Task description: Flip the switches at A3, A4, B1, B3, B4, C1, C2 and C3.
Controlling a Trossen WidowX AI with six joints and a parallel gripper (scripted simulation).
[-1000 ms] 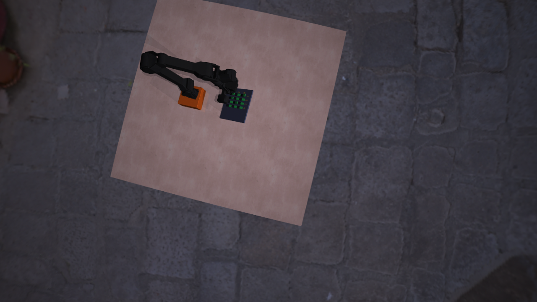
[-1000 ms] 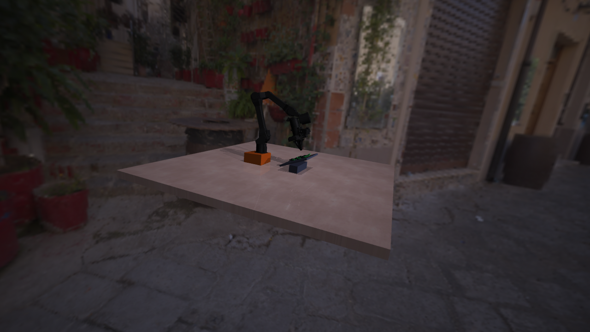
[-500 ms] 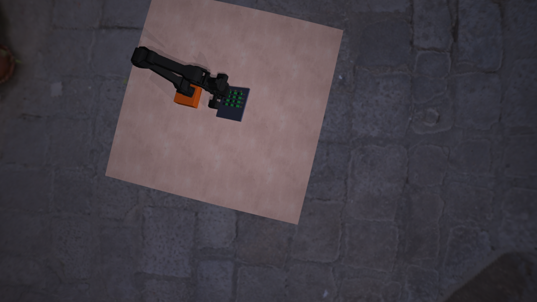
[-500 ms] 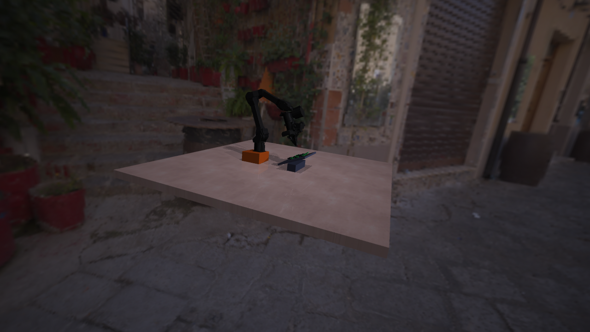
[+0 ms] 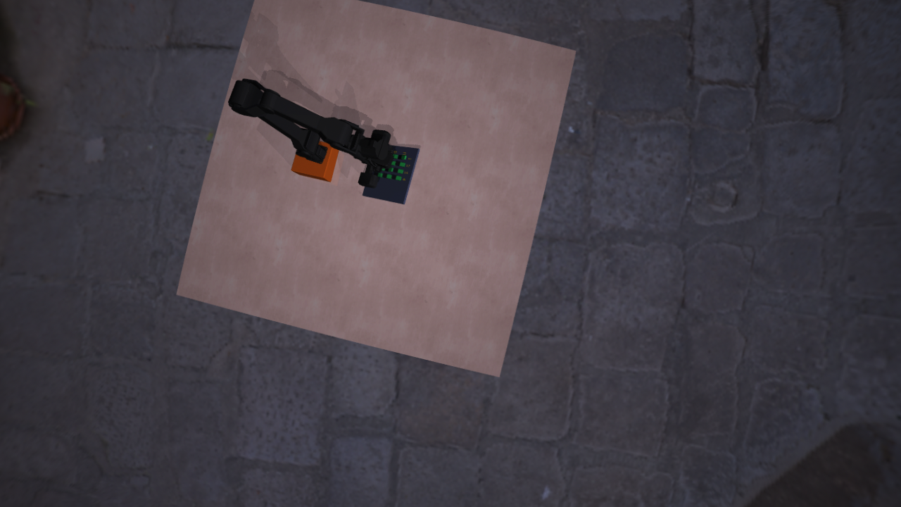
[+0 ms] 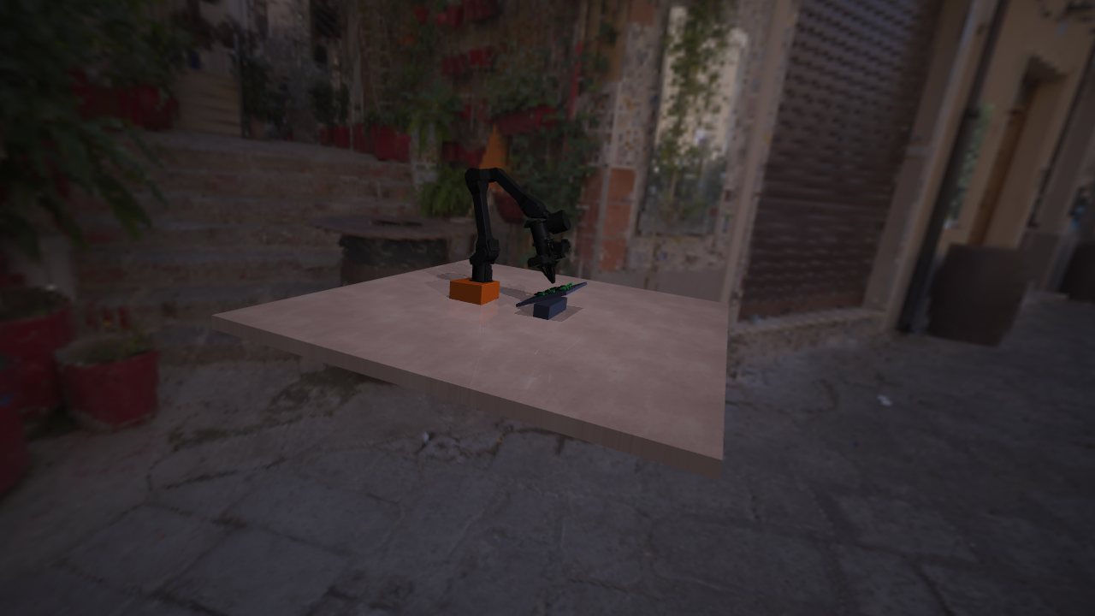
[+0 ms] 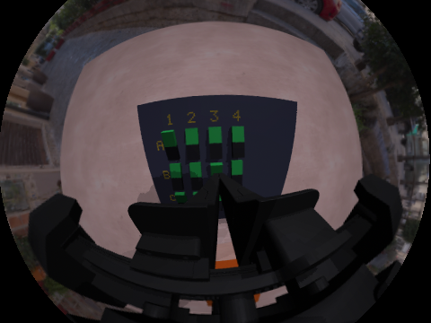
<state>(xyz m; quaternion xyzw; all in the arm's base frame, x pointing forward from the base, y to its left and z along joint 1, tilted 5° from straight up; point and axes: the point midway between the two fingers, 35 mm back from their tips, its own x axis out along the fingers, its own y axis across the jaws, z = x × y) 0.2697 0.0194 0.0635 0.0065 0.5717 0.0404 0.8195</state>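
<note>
Here the pincer is clenched, its two black fingers pressed tip to tip with nothing between them. In the wrist view the tips point at the near part of the panel, around row B and column 3, and they hide most of row C. In the exterior view the pincer hangs just above the panel; whether it touches a switch cannot be told.

The panel is dark blue, with yellow numbers 1 to 4 along its far edge and letters A, B, C down its left side. Green-and-black switches sit in a grid; A1 shows its green end toward the far side, as do A2, A3 and A4. Which ends stand raised is hard to judge.

From above, the arm reaches from its orange base across to the panel, which lies just beside the base. Both rest on the pink desk, which stands over grey paving.
</note>
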